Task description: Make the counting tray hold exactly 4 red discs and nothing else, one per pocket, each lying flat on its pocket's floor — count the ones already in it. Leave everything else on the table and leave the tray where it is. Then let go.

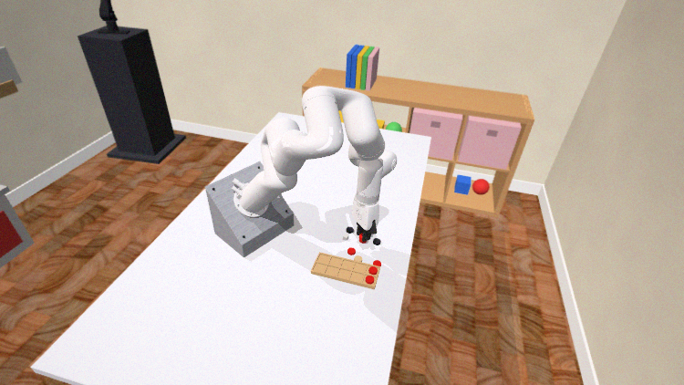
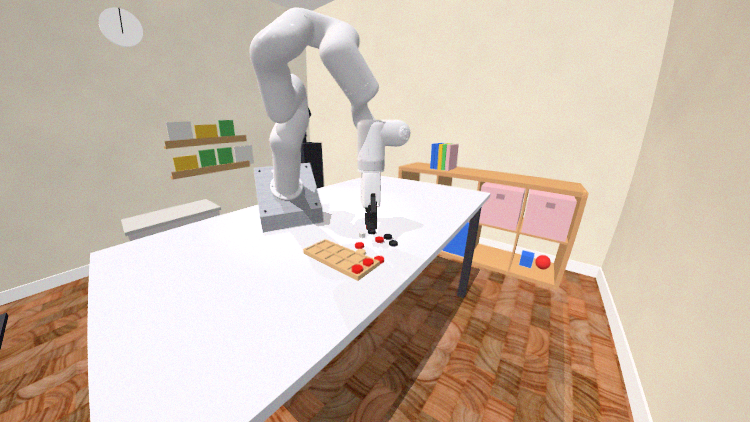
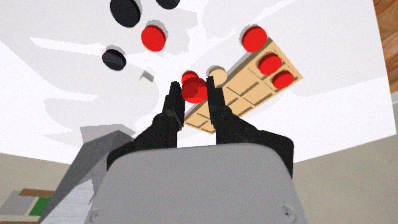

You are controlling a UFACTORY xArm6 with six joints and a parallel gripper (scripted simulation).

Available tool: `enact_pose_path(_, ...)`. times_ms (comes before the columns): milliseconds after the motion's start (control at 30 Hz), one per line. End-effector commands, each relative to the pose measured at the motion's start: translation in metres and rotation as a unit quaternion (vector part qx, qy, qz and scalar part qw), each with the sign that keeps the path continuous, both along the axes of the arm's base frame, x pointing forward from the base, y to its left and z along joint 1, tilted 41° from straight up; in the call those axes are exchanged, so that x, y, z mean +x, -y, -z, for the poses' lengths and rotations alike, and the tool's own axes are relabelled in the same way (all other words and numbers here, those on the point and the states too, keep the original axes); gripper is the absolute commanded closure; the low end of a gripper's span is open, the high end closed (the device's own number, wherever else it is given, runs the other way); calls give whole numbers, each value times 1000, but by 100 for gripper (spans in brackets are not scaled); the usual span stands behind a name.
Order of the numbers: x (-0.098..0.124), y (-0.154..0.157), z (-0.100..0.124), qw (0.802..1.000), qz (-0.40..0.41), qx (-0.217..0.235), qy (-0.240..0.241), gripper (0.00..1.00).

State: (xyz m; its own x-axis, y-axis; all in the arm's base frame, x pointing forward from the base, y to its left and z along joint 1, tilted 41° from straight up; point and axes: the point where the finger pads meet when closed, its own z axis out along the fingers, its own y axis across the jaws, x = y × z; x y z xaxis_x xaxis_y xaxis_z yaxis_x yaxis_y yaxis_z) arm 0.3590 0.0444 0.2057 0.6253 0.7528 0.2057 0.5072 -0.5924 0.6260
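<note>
The wooden counting tray (image 1: 345,270) lies near the table's right edge, and two red discs (image 1: 370,275) lie in its right end pockets. A third red disc (image 1: 377,263) sits at the tray's far right corner, seemingly just outside it. My gripper (image 3: 194,95) is shut on a red disc (image 3: 194,90) and holds it a little above the table, behind the tray (image 3: 240,90). Another red disc (image 3: 189,76) lies on the table below it, and one more (image 3: 153,38) lies farther back. From the side, the gripper (image 2: 371,226) hangs upright.
A tan disc (image 3: 217,76) sits against the tray's far edge. Black discs (image 3: 114,59) (image 3: 124,12) and a small white cube (image 3: 146,77) lie on the table behind the gripper. The arm's grey base (image 1: 248,215) stands to the left.
</note>
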Motion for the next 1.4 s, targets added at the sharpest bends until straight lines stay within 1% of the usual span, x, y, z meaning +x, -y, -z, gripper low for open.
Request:
enact_pose_path(0,-9,-6,-14,1000,-2,1,2,100)
enact_pose_path(67,-9,-6,-14,1000,-2,1,2,100)
enact_pose_path(167,-17,-9,-22,1000,-3,2,0,100)
enact_pose_path(300,-17,-5,-24,1000,-2,2,-3,100)
enact_pose_path(400,-17,17,-31,1000,1,5,-11,100)
enact_pose_path(567,-22,75,-58,1000,1,8,-13,100)
enact_pose_path(633,-22,75,-58,1000,1,8,-13,100)
enact_pose_path(733,-27,100,-73,1000,-2,4,-4,100)
enact_pose_path(867,-29,108,-78,1000,-3,2,0,100)
enact_pose_path(967,-25,110,-74,1000,-3,1,0,100)
enact_pose_path(1033,-16,115,-64,1000,-3,1,0,100)
enact_pose_path(1133,4,125,-40,1000,-3,1,0,100)
enact_pose_path(1200,4,125,-40,1000,-3,1,0,100)
enact_pose_path(1300,19,133,-21,1000,-3,2,0,100)
enact_pose_path(1367,22,134,-17,1000,-4,2,0,100)
